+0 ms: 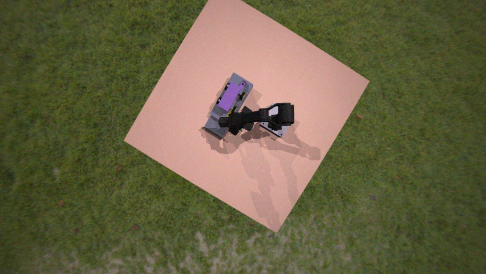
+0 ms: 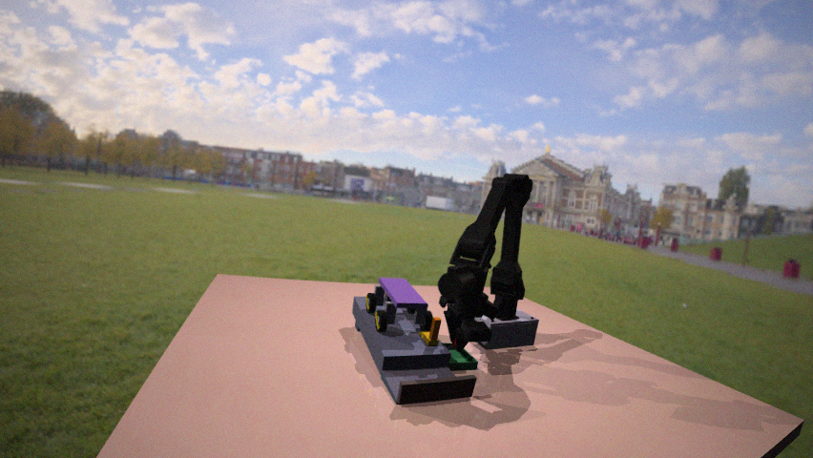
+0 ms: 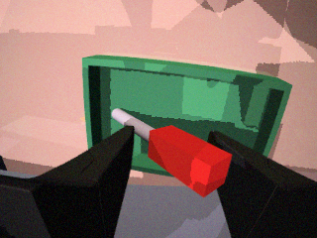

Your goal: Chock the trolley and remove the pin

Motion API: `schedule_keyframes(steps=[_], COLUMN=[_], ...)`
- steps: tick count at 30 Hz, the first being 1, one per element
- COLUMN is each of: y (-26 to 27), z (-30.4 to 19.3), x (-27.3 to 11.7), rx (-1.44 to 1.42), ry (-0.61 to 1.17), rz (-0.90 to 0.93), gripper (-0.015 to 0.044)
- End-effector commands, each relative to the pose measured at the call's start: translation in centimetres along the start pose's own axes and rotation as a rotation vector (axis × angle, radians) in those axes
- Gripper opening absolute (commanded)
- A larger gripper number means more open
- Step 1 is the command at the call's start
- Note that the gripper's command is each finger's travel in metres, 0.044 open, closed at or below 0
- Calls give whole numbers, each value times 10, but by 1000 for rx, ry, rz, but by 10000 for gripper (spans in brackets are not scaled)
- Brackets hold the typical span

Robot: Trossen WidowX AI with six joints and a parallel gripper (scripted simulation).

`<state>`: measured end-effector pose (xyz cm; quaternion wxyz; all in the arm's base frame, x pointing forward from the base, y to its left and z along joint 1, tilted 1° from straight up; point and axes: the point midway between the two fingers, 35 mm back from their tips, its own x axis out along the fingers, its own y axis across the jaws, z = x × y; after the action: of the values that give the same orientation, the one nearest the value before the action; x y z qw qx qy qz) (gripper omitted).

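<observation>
The purple trolley stands on the grey ramp. The yellow chock with its orange handle sits on the ramp close against the downhill side of the near right wheel; exact contact cannot be told. My gripper is partly open, low over the green tray. The red-headed pin lies slanted between my fingers, its pale shaft reaching down into the tray. A gap shows between head and left finger; the head overlaps the right finger and may lean on it. In the top view my arm hides the tray.
The ramp's lower end has a raised dark end board. The arm's base stands on the pink table behind the tray. The tray lies close beside the ramp, with the chock's upright handle near my gripper.
</observation>
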<state>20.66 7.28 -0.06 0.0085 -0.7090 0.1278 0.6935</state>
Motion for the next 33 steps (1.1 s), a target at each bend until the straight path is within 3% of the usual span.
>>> schedule_keyframes(steps=[1,33], y=[-3,-15], z=[-1,-4], x=[1,6], rx=[4,4], ry=[0,0], rz=[-3,-4], gripper=[190,190])
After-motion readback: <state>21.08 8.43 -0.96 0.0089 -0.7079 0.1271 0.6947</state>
